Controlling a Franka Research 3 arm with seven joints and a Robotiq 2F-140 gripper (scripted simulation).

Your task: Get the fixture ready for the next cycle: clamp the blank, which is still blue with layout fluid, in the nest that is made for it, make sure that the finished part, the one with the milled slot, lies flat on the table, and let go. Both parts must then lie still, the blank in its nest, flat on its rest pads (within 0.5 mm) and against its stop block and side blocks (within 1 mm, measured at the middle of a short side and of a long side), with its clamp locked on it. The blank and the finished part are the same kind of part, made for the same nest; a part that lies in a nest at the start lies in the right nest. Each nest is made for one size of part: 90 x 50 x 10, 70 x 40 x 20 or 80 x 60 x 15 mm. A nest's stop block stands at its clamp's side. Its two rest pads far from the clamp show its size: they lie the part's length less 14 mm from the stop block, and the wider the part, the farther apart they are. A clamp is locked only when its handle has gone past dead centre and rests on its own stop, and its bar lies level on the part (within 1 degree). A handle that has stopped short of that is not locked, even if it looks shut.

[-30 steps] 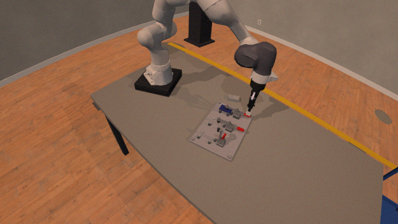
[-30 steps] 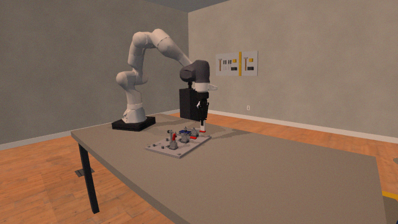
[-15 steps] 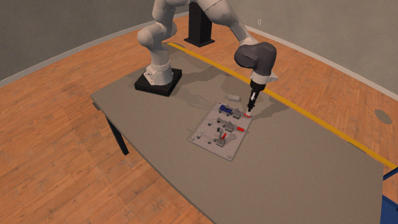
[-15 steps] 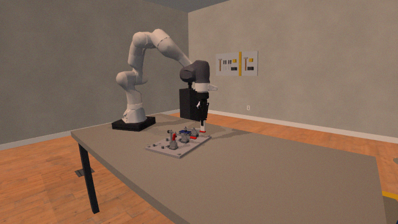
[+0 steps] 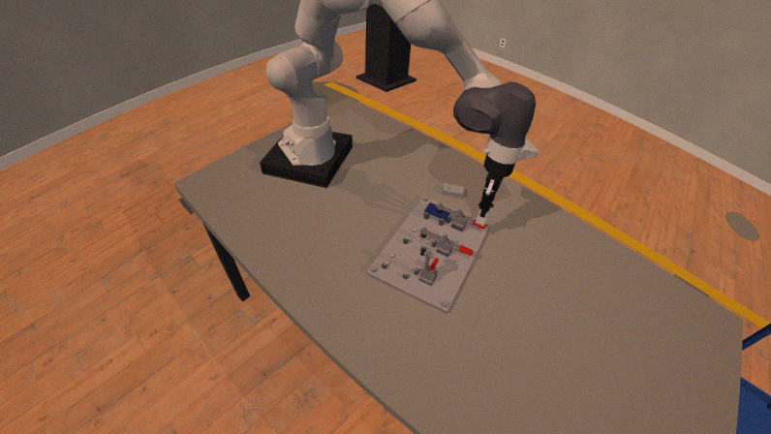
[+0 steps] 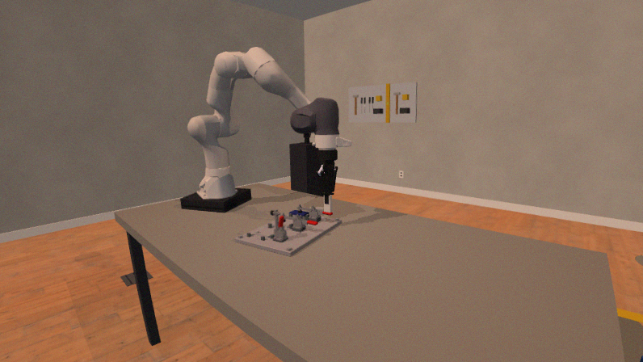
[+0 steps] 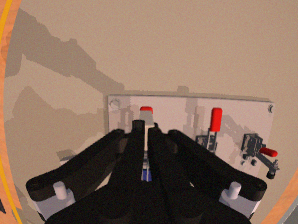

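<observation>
Blank [image 5: 436, 210] sits in the nest at the fixture plate's [image 5: 439, 294] robot-side end. Tool [image 5: 479, 221], fully shut and holding nothing, bears on that nest's red clamp handle [image 5: 478, 223]. Press straight down until it passes dead centre, then check the bar is level.

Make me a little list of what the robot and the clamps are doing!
pincer: shut, holding nothing, tips down on the far clamp's red handle
blue blank: in the far nest, under that clamp's bar
middle clamp handle: lying flat
near clamp handle: standing up
grey finished part: on the table, beside the fixture plate
</observation>
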